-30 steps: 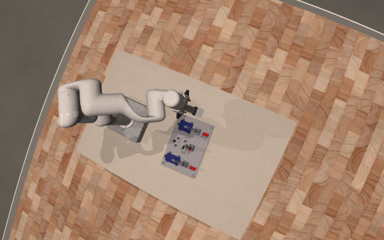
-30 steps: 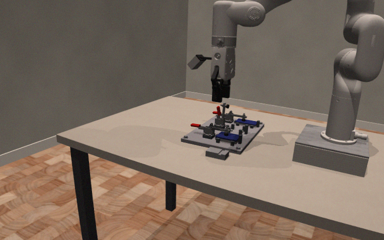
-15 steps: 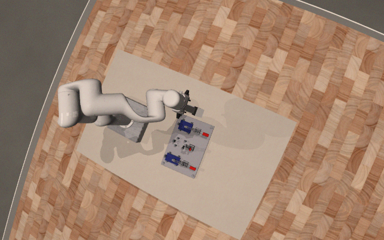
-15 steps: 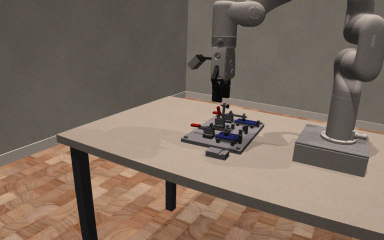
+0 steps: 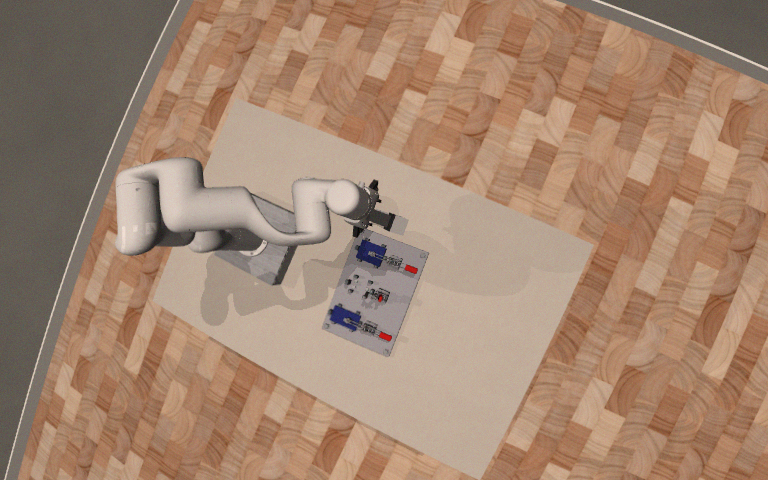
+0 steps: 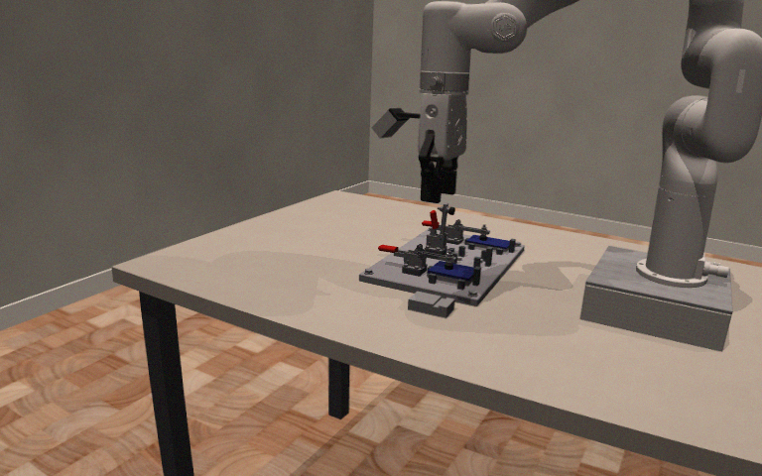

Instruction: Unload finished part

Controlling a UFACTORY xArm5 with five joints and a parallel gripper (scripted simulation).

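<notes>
The slotted part [image 6: 431, 304] lay flat on the desk [image 6: 291, 306], just beside the fixture [image 6: 373, 277]. Both blue blanks [image 6: 451, 271] sat in their nests. The hand [image 6: 437, 189] hung above, released, grasping nothing.

The white arm [image 6: 703, 117] arches from right of frame to upper centre; its wrist points straight down, the gripper [image 6: 437, 183] hanging partly open, holding nothing.

Even, soft overhead light; faint arm shadows across the table [image 6: 291, 277]; top view edges bowed.
</notes>
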